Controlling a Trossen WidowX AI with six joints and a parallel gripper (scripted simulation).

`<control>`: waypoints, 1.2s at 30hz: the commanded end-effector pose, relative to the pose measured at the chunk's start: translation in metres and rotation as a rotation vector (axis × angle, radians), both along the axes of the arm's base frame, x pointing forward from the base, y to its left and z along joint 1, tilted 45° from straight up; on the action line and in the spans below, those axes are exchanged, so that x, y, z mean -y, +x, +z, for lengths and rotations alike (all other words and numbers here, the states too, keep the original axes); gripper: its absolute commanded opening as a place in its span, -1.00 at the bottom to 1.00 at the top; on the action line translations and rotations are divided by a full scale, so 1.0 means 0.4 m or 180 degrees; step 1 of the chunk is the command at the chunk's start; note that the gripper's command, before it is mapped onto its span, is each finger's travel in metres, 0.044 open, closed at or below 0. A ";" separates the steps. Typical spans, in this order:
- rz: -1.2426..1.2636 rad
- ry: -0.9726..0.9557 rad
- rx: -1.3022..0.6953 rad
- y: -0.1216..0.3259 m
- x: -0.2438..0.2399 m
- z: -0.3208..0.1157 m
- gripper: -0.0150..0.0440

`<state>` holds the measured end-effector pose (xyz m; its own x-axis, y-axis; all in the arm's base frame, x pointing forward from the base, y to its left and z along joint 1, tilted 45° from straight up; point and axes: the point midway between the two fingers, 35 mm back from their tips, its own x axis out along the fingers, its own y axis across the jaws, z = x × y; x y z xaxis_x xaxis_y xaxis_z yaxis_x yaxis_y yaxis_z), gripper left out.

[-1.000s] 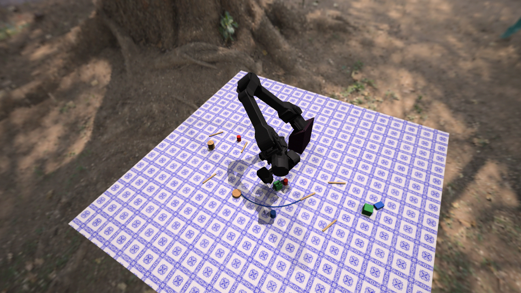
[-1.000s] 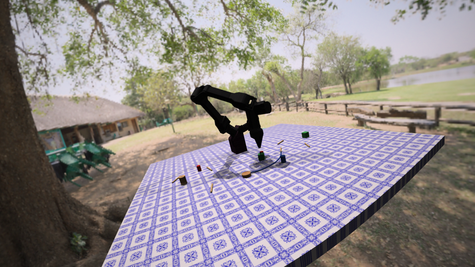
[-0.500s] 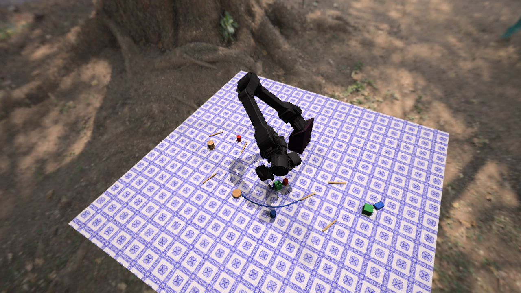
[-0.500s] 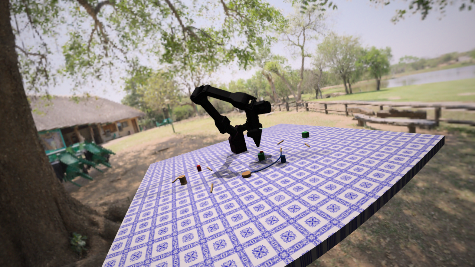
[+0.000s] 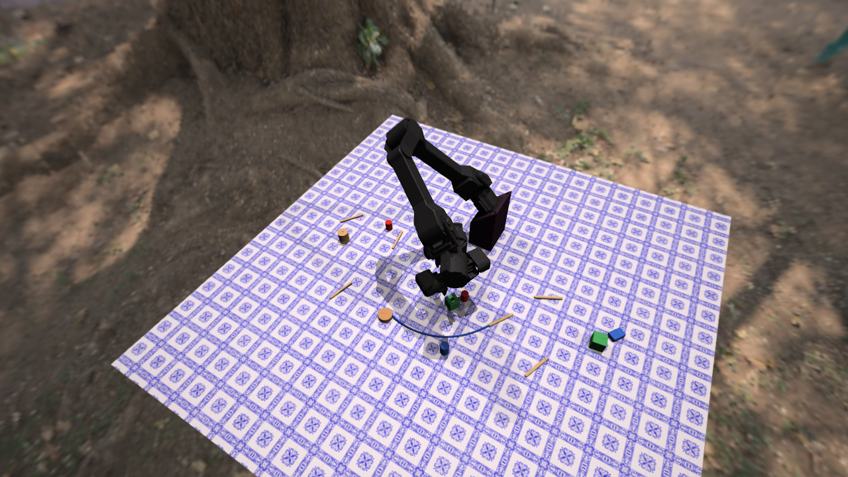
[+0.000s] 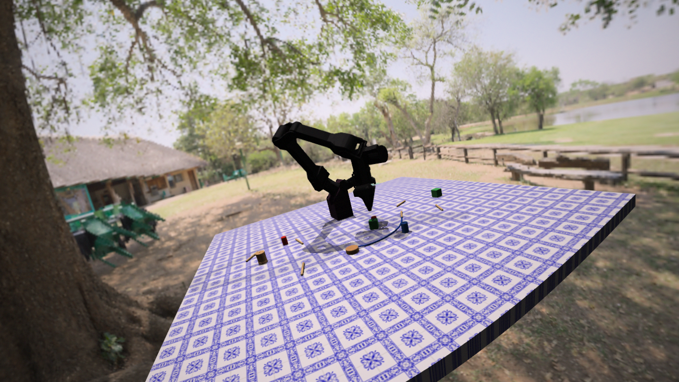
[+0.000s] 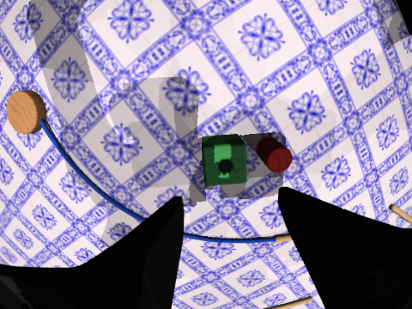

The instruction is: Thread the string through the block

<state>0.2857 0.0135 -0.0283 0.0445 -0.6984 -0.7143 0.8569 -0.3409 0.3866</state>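
Observation:
The green block (image 5: 452, 303) (image 6: 373, 223) (image 7: 211, 173) stands on the table, with a dark round hole in the face toward the wrist camera. My gripper (image 6: 370, 209) (image 7: 231, 200) is partly open and empty, above the table close to the block. The round wooden button (image 5: 385, 315) (image 6: 351, 250) (image 7: 25, 112) lies flat. The blue string (image 5: 435, 336) (image 6: 385, 238) (image 7: 215, 238) curves from it past the block to the thin stick (image 5: 501, 319) (image 6: 401, 214) (image 7: 282, 238), which lies on the table. In the wrist view the right finger hides most of this stick.
A red cylinder (image 5: 464, 295) (image 7: 280, 159) stands close beside the block. A blue cylinder (image 5: 444, 348) (image 6: 405, 227) stands beyond the string. Green (image 5: 598, 341) and blue (image 5: 617, 334) blocks lie farther right. A wooden cylinder (image 5: 343, 236), another red cylinder (image 5: 389, 225) and several loose sticks lie around.

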 end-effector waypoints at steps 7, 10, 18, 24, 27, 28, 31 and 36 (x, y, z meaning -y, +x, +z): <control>-0.0006 -0.0012 -0.0029 -0.002 0.033 -0.033 0.33; -0.0006 -0.0012 -0.0029 -0.001 0.042 -0.042 0.33; -0.0006 -0.0014 -0.0028 0.000 0.065 -0.065 0.33; -0.0006 -0.0018 -0.0028 -0.001 0.083 -0.081 0.33; -0.0007 -0.0021 -0.0029 -0.001 0.092 -0.089 0.33; -0.0007 -0.0022 -0.0029 -0.002 0.095 -0.092 0.33; -0.0008 -0.0024 -0.0029 -0.002 0.102 -0.098 0.33; -0.0008 -0.0024 -0.0029 -0.002 0.102 -0.098 0.33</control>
<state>0.2873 -0.0253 -0.0659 0.0418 -0.6998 -0.7131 0.8559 -0.3432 0.3869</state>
